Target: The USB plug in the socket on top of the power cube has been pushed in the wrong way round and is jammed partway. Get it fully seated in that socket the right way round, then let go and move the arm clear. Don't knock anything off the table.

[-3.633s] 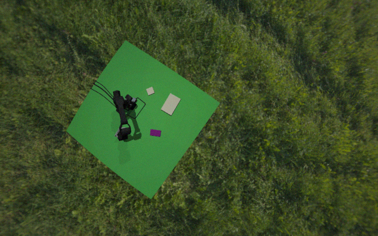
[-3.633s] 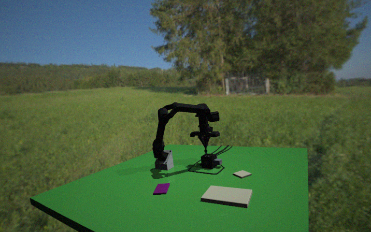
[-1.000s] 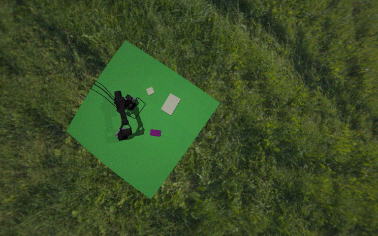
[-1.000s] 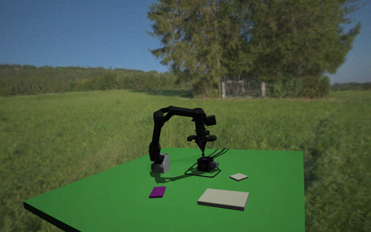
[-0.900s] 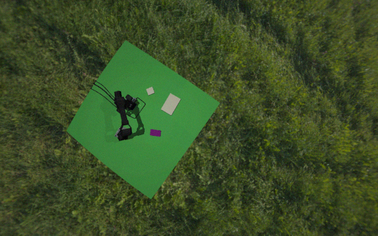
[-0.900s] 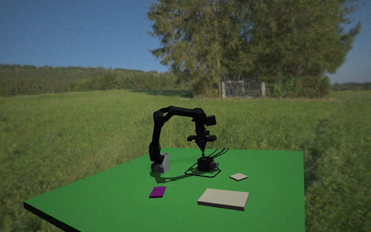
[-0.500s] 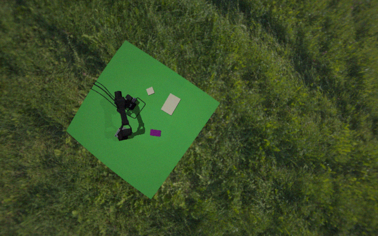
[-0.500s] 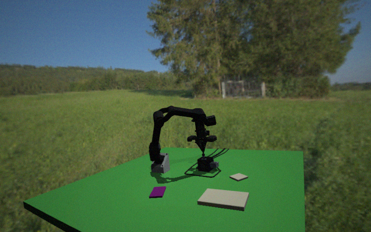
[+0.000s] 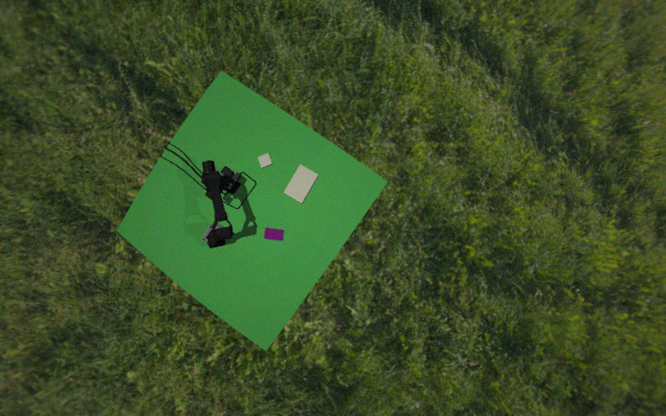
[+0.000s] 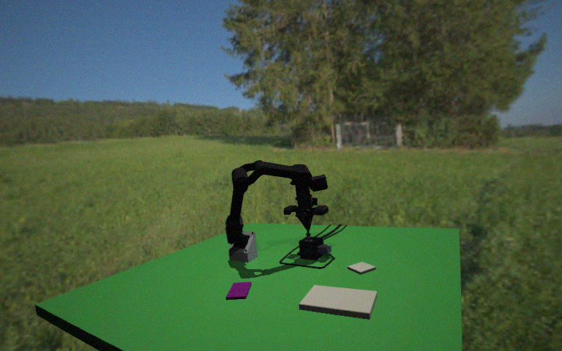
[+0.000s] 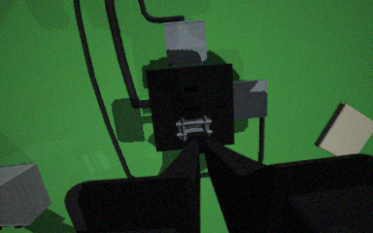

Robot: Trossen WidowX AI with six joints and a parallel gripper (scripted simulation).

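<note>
Directly above the power cube (image 11: 190,107), the gripper (image 11: 200,146) points straight down, its two dark fingers drawn nearly together and clamped on the USB plug (image 11: 193,127). In the wrist view the plug shows as a small pale metal frame on the cube's black top face, near the edge closest to the camera, with the fingertips meeting right at it; whether it sits fully home in its socket cannot be told from here. Two grey plugs stick out of the cube's sides, one (image 11: 185,39) on the far side and one (image 11: 250,98) on the right side, and black cables (image 11: 94,87) curve away across the green desk (image 11: 301,49). From the exterior view the arm (image 10: 269,170) arches up from its grey base (image 10: 244,248) and drops vertically onto the cube (image 10: 311,247), around which a cable loops on the desk. Well apart from the cube lie a small beige tile (image 10: 361,267), a larger beige slab (image 10: 338,300) and a purple card (image 10: 238,289), all flat on the desk.
</note>
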